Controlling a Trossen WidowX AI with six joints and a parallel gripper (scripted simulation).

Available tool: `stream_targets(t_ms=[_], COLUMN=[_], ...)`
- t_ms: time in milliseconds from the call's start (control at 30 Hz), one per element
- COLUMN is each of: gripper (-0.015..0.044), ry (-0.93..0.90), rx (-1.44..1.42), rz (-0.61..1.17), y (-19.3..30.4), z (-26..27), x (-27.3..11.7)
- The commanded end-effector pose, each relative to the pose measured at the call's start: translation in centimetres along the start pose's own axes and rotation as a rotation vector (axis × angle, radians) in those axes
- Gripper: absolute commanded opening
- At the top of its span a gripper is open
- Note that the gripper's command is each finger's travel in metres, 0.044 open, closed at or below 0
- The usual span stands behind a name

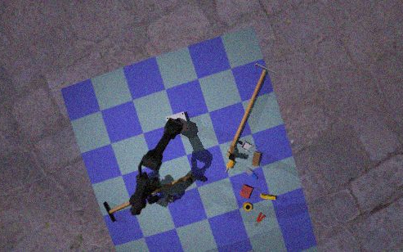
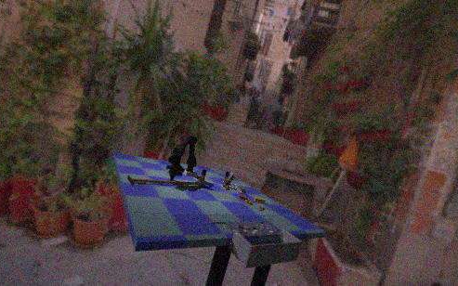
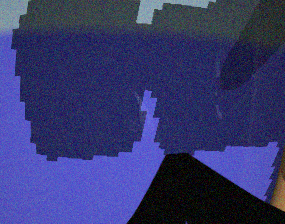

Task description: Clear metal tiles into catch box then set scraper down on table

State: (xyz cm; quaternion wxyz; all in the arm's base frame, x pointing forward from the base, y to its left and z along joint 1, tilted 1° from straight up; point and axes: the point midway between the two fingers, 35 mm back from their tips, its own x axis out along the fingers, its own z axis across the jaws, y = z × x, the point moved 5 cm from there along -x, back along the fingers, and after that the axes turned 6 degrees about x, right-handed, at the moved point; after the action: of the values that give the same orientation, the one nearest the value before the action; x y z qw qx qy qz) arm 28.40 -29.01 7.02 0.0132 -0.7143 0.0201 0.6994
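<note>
The long scraper (image 1: 118, 207) (image 2: 151, 181) lies across the table, its black crosshead at the left and its wooden handle running right under the arm. A bit of the handle (image 3: 284, 202) shows at the right edge of the wrist view. My gripper (image 3: 175, 163) is shut and empty, low beside the handle, which lies outside the fingers; in the top view the arm hides the fingertips. Several metal tiles (image 2: 255, 227) rest on the steel plate at the near table edge. The grey catch box (image 2: 272, 255) hangs just beyond that edge. Both are outside the top view.
A second long wooden-handled tool (image 1: 249, 107) with a thin metal crosspiece lies to the right. Near its lower end are a brown block (image 1: 257, 159), a red block (image 1: 246, 191), a yellow ring (image 1: 248, 206), a yellow tool (image 1: 268, 196) and red pliers (image 1: 257, 221).
</note>
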Motion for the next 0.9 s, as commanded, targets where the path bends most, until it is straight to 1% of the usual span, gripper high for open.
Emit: stream_targets(t_ms=[0, 867], gripper=[0.0000, 0.0000], ry=[0.003, 0.005], rx=[0.000, 0.000], rz=[-0.003, -0.003], y=[0.0, 0.2], z=[-0.2, -2.8], x=[0.2, 0.0])
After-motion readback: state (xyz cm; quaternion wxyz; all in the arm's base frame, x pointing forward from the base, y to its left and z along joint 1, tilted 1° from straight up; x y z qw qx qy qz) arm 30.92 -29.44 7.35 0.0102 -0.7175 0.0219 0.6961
